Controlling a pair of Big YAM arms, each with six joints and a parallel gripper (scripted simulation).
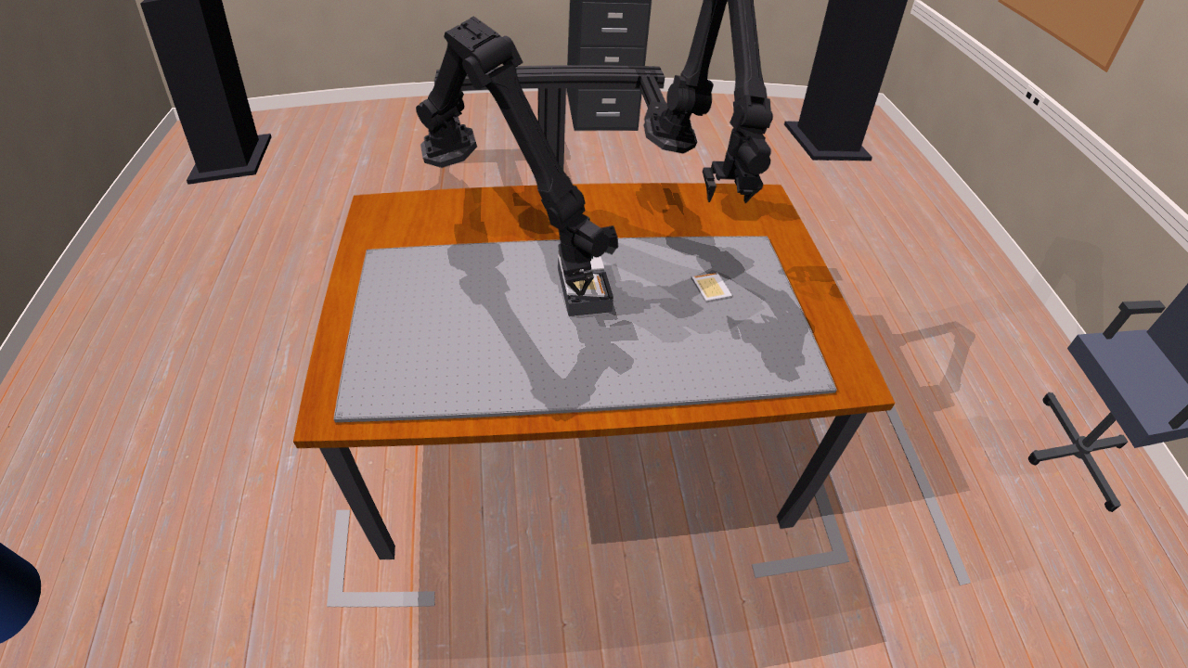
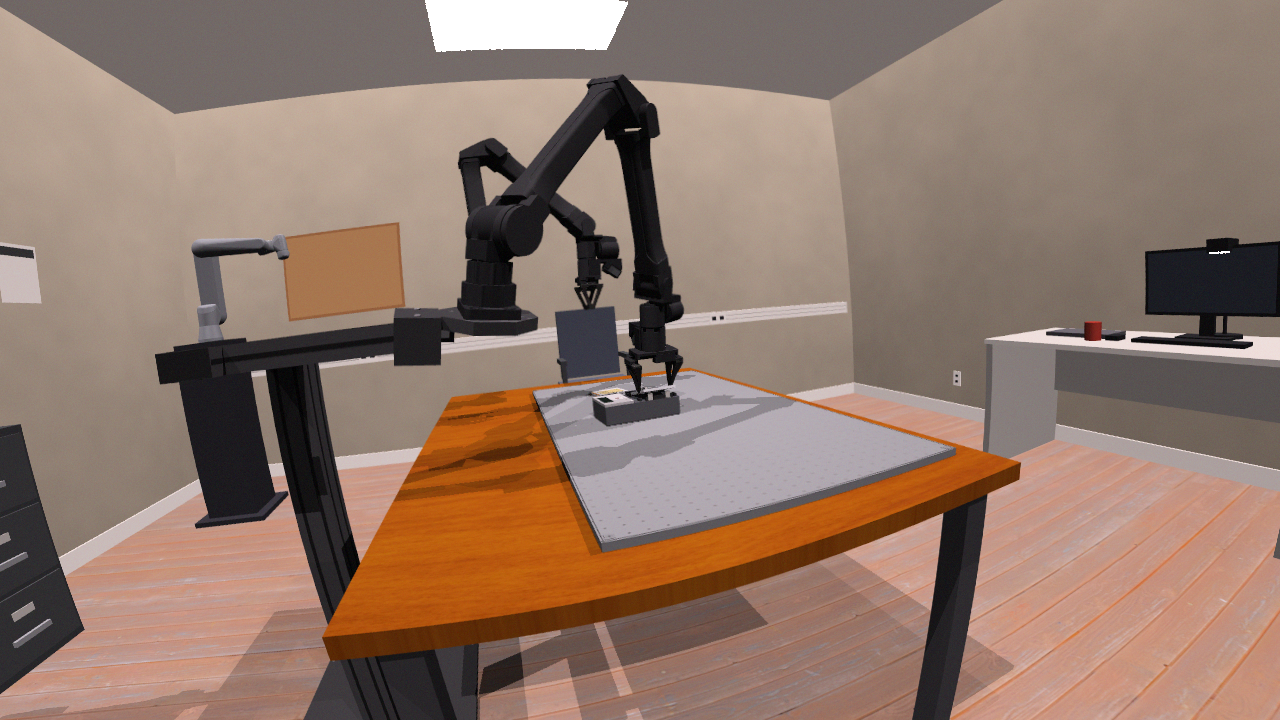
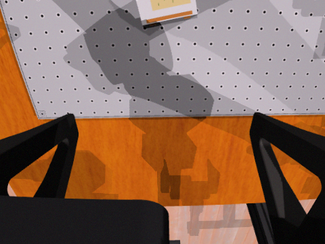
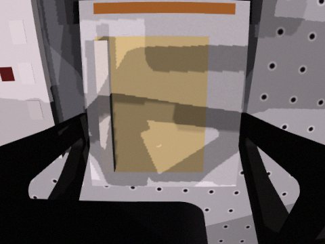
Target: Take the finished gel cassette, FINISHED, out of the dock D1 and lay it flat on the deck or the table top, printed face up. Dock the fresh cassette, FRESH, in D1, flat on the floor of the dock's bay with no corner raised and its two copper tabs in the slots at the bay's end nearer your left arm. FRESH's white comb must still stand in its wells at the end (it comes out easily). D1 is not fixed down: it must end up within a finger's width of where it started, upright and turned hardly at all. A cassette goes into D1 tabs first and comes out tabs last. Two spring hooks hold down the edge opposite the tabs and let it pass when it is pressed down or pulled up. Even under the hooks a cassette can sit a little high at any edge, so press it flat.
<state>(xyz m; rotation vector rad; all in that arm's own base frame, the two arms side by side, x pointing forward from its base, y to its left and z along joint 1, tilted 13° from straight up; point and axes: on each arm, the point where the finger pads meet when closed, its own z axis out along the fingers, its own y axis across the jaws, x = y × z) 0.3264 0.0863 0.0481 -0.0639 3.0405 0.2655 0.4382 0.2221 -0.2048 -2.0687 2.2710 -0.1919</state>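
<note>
FRESH (image 4: pixel 159 81) (image 2: pixel 660 388) is between the fingers of my right gripper (image 4: pixel 164 123) (image 2: pixel 654 388), which is shut on its two side edges. Its white comb (image 4: pixel 101 64) stands along the gel's left edge in the right wrist view; the copper strip (image 4: pixel 164 8) is at the top. FRESH is over the dark dock D1 (image 2: pixel 640 410) (image 1: pixel 590 308) and looks slightly tilted in the exterior view. Whether it touches D1 is hidden, as are the slots and hooks. FINISHED (image 1: pixel 712 286) (image 3: pixel 169 4) lies flat on the deck, printed face up. My left gripper (image 3: pixel 164 123) (image 1: pixel 729 198) is open and empty, high above the table's rear edge.
D1's white panel (image 4: pixel 17 44) with a red square is beside the bay. The grey perforated deck (image 1: pixel 465 366) (image 2: pixel 760 483) bears D1 and FINISHED. The orange table top (image 1: pixel 332 332) (image 2: pixel 501 573) shows around it. Arm shadows cross the deck.
</note>
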